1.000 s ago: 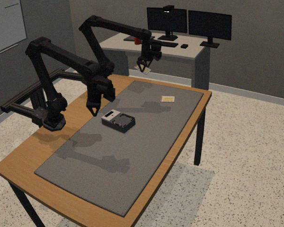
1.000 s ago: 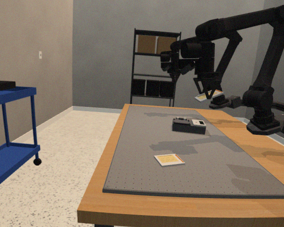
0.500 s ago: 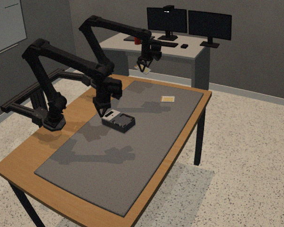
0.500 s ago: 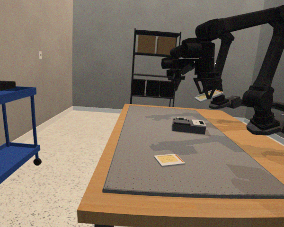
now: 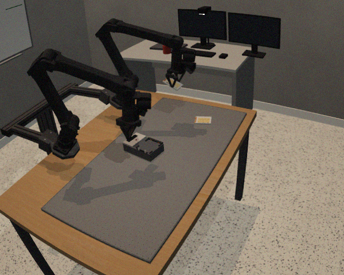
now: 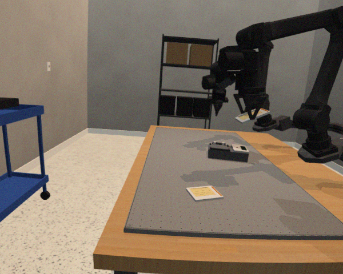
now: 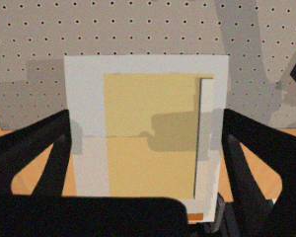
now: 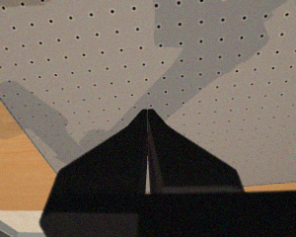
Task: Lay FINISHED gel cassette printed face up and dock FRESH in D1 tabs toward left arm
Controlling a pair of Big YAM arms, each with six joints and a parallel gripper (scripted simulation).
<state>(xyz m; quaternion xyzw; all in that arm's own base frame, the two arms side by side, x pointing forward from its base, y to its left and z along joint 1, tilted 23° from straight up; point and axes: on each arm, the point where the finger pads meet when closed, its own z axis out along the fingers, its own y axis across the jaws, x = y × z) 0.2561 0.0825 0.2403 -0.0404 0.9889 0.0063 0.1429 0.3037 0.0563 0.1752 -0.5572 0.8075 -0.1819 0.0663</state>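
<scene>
grey deck (image 5: 178, 183) (image 6: 171, 165), dock (image 5: 157, 152) (image 6: 227, 154) between loose cassette (image 5: 206, 120) (image 6: 204, 192) and frame (image 5: 24, 117)

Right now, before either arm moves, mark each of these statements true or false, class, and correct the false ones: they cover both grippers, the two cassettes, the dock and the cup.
1. The left gripper holds a cassette above the table. True.
2. The right gripper is wide open. False: it is shut, with nothing in it.
3. The dock has a cassette in its bay. False: the bay is empty.
4. The other cassette lies yellow side up on the gray board. True.
5. The red cup is on the floor. False: it stands on the white desk.
</scene>
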